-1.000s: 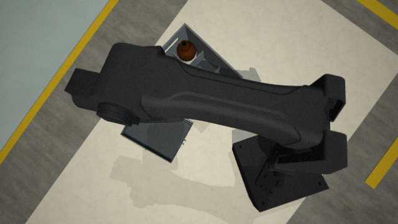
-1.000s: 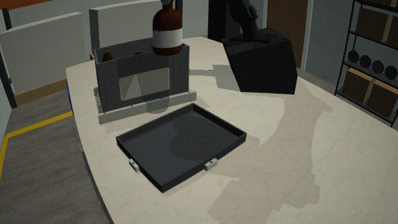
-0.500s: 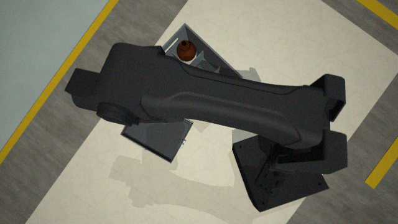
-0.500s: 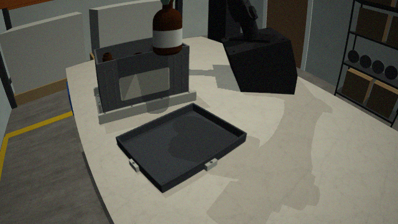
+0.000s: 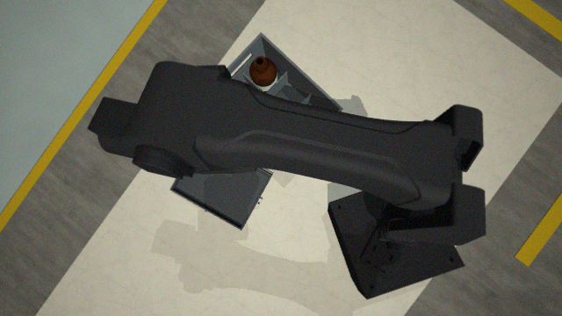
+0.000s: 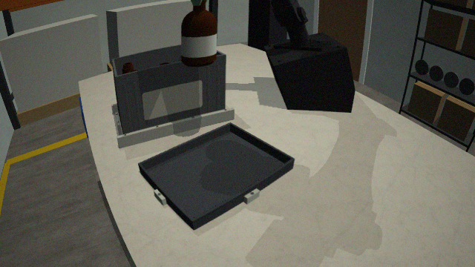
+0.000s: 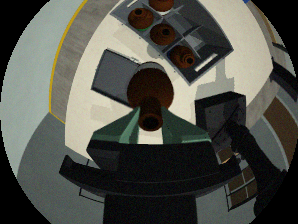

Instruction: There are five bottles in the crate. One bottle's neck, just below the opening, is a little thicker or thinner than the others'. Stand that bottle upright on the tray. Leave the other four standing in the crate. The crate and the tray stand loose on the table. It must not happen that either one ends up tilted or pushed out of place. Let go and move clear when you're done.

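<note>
High above the gap between crate and tray, one brown bottle [image 6: 199, 27] [image 7: 150, 90], round-shouldered with a matte white label band, hangs upright, its narrow neck clenched by the green-fingered gripper [image 6: 197, 3] [image 7: 150, 110]. Lifting is done; lowering, standing and release remain. From it, in the wrist view, the shallow dark tray [image 5: 221, 197] [image 6: 230, 163] [image 7: 116, 75] lies toward ten o'clock, the ribbed grey crate [image 5: 303, 72] [image 6: 130, 100] [image 7: 220, 45] toward one, four brown bottles [image 7: 162, 34] inside. Whether this neck is the odd one, I cannot tell.

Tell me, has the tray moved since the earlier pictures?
No, the tray hasn't moved any way I can see. It sits in the same spot from the robot's black base.
</note>
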Controlling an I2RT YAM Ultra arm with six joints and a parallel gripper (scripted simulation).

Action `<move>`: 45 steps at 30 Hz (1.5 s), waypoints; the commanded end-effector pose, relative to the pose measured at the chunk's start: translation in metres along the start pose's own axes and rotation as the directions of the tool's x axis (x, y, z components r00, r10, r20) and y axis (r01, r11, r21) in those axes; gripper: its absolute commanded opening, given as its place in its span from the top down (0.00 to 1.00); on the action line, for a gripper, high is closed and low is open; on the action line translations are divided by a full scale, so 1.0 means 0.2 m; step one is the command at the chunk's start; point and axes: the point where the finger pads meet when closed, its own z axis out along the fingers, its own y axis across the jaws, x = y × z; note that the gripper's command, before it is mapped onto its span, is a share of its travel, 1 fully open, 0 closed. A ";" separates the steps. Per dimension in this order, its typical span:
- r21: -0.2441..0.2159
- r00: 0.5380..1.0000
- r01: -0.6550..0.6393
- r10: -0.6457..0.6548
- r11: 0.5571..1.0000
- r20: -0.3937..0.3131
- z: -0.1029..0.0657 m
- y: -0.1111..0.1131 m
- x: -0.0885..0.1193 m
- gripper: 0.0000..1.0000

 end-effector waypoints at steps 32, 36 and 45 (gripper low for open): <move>-0.045 1.000 -0.008 0.009 0.999 0.021 0.07 0.15 0.07 1.00; -0.031 1.000 -0.004 0.004 1.000 0.018 0.12 0.17 0.10 1.00; -0.046 1.000 -0.008 0.009 0.999 0.020 0.19 0.26 0.13 1.00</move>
